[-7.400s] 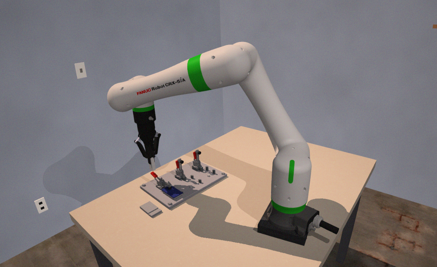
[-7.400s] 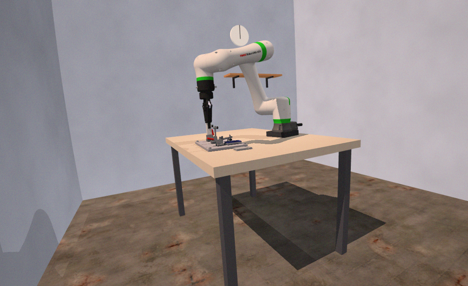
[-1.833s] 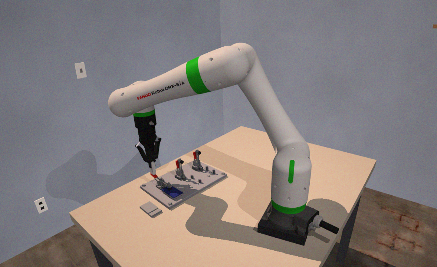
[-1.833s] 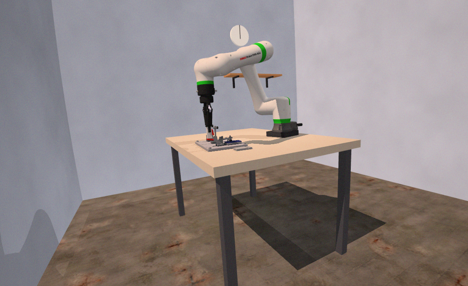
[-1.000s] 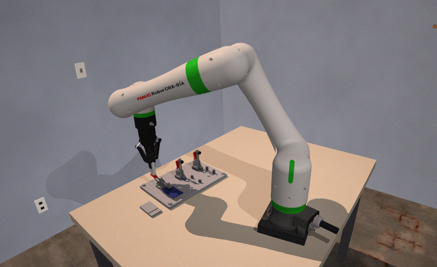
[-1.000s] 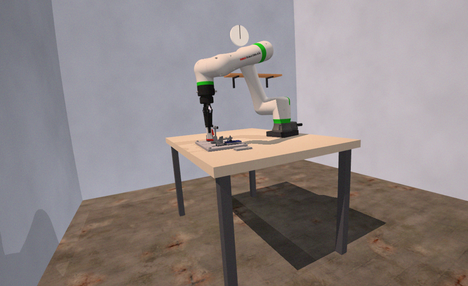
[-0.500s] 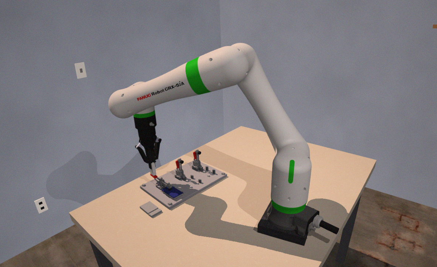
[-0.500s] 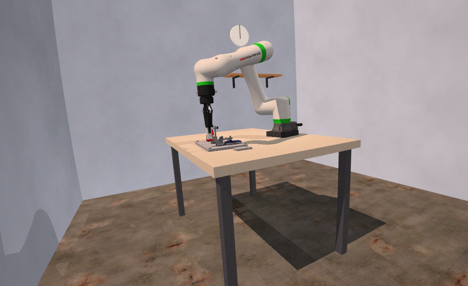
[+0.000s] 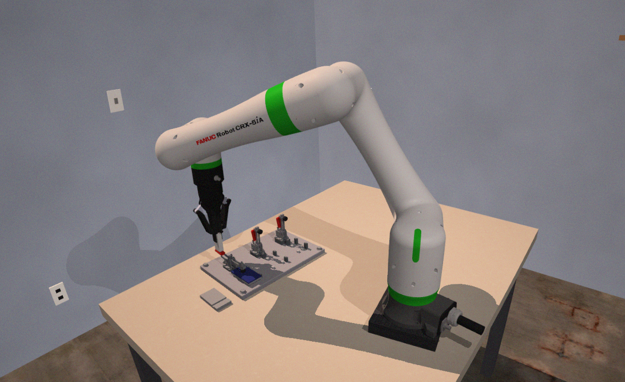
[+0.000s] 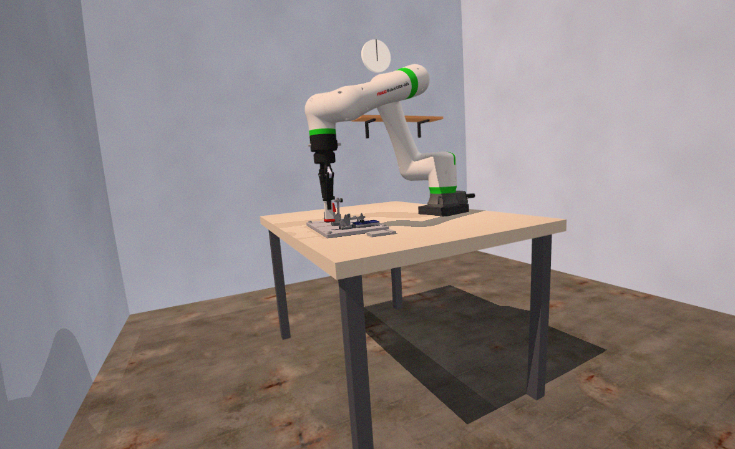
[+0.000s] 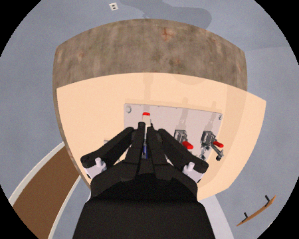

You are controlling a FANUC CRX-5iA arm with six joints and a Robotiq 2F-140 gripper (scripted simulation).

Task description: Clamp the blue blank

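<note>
Near the counter's (image 9: 172,309) (image 10: 442,246) (image 11: 90,109) long edge farthest from the arm's base (image 9: 400,335) (image 10: 423,211), the fixture plate (image 9: 305,254) (image 10: 330,233) (image 11: 163,114) lies just inside the rim. The blue blank (image 9: 248,275) (image 10: 367,222) (image 11: 144,151) sits in the end nest closer to the counter's left corner in the top view, its clamp (image 9: 231,262) (image 10: 345,220) folded down over it; whether that is locked, I cannot tell. Fingers together on nothing, the gripper (image 9: 219,249) (image 10: 329,215) (image 11: 145,120) points down at the red handle end (image 9: 220,253) (image 10: 329,219) (image 11: 146,113); contact is unclear. The middle clamp (image 9: 257,249) (image 11: 181,137) and far clamp (image 9: 281,235) (image 11: 208,137) stand raised, crowding one side. Toward that left corner there is more room: only the slotted finished part (image 9: 215,298) (image 10: 380,233) lies flat there, apart from the plate's short edge, well inside the counter's edges.
</note>
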